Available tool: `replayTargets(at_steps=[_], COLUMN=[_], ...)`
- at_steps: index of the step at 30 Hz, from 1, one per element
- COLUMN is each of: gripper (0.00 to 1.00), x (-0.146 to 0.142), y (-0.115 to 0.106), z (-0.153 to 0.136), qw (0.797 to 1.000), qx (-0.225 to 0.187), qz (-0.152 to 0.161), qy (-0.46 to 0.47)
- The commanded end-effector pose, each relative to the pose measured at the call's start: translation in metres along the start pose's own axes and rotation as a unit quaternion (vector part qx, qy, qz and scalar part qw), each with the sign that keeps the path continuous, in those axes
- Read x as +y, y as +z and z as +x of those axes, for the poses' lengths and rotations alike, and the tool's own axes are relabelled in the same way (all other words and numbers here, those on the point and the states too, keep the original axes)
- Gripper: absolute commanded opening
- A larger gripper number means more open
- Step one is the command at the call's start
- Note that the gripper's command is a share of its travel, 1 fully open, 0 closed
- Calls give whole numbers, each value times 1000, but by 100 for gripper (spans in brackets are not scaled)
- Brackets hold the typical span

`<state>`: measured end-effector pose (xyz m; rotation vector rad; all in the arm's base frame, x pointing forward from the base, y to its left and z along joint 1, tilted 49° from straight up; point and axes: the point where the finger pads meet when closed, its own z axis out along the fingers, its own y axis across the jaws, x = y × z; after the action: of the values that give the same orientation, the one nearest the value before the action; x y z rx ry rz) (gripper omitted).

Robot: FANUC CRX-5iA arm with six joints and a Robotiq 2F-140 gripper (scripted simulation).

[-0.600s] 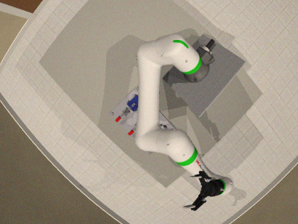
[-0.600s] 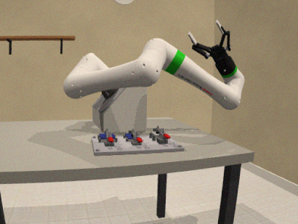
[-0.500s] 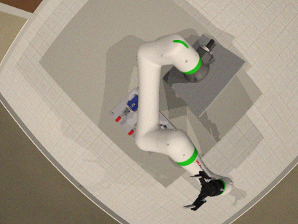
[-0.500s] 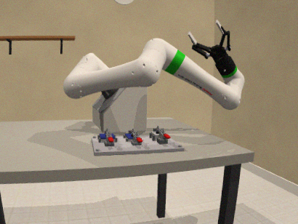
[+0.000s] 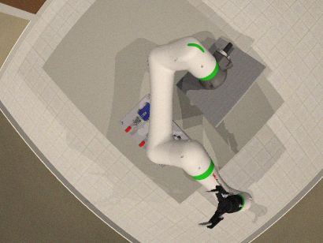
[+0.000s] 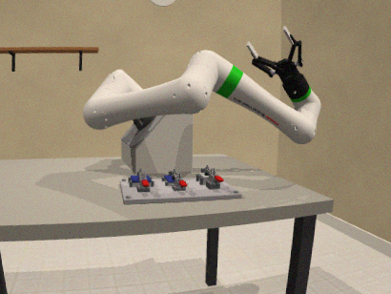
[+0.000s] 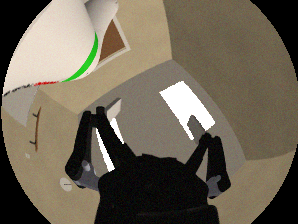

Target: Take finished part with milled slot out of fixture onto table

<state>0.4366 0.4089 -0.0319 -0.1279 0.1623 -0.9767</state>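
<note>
The fixture plate (image 6: 178, 192) lies on the table in front of the arm's base. It holds three nests in a row, each with a red-handled clamp. The left nest holds a blue blank (image 6: 136, 178) and the middle nest another blue blank (image 6: 168, 178). The right nest holds a dark part (image 6: 207, 177) behind its red clamp handle (image 6: 218, 178); its slot is too small to see. My gripper (image 6: 272, 44) is open and empty, high in the air to the right of the table, fingers pointing up. In the overhead view the gripper (image 5: 211, 208) is beyond the table's edge, and the arm covers part of the fixture (image 5: 139, 125). The wrist view shows only walls and ceiling between the gripper fingers.
The robot's grey base block (image 6: 157, 143) stands just behind the fixture. A wall shelf (image 6: 48, 50) hangs at the back left. The table's right edge (image 6: 305, 198) is close to the fixture's right end.
</note>
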Motion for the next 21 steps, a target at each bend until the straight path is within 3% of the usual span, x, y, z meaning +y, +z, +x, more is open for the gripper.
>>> replayTargets(at_steps=[1,4,14,16,17,21], gripper=[100,100,100,100,100,100], x=[1,11,78,78,93,108], y=[1,10,76,76,92,110], z=[0,6,59,59,77,101], qw=[1000,1000,995,995,991,986], qx=[1,9,89,89,115,150], qz=[0,-8,-54,-54,-63,-71], qy=[0,0,3,3,5,9])
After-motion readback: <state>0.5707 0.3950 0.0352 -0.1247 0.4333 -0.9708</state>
